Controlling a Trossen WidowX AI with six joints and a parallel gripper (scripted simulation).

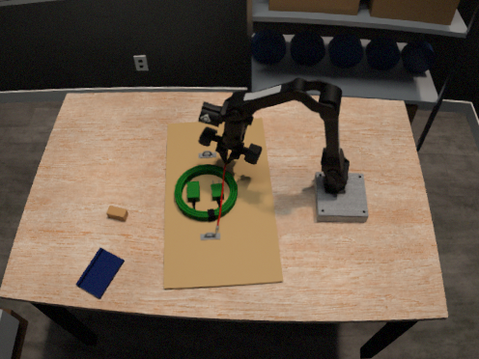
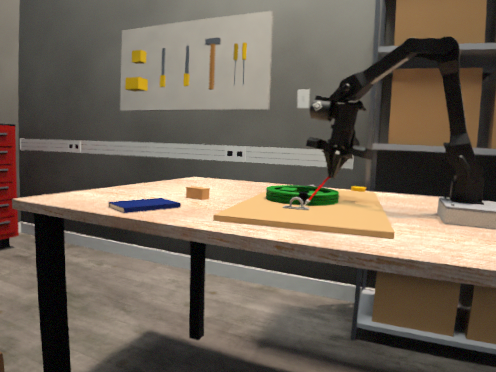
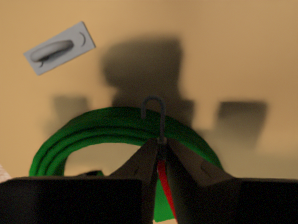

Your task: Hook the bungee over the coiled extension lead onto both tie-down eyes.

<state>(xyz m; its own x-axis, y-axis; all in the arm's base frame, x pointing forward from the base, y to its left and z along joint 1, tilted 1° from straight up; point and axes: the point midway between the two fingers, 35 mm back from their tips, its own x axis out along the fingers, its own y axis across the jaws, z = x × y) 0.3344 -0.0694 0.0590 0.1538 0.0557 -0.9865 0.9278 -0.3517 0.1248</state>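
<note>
A green coiled extension lead (image 1: 206,191) lies flat on the tan board (image 1: 216,206), with its two green plugs inside the ring. A red bungee (image 1: 221,198) runs taut from the near tie-down eye (image 1: 211,235) across the coil's right side up to my gripper (image 1: 227,159). My gripper is shut on the bungee's free end just behind its dark hook (image 3: 153,112), above the coil's far rim (image 3: 125,131). The far tie-down eye (image 1: 208,154) lies a little to the left of the hook; in the wrist view it sits at the upper left (image 3: 59,48). In the side view the bungee (image 2: 317,189) slopes up from the near eye (image 2: 297,202).
A small tan block (image 1: 117,212) and a blue book (image 1: 100,272) lie on the table left of the board. The arm's grey base (image 1: 341,197) stands to the right. A small yellow disc (image 2: 358,188) lies behind the board. Shelves stand behind the table.
</note>
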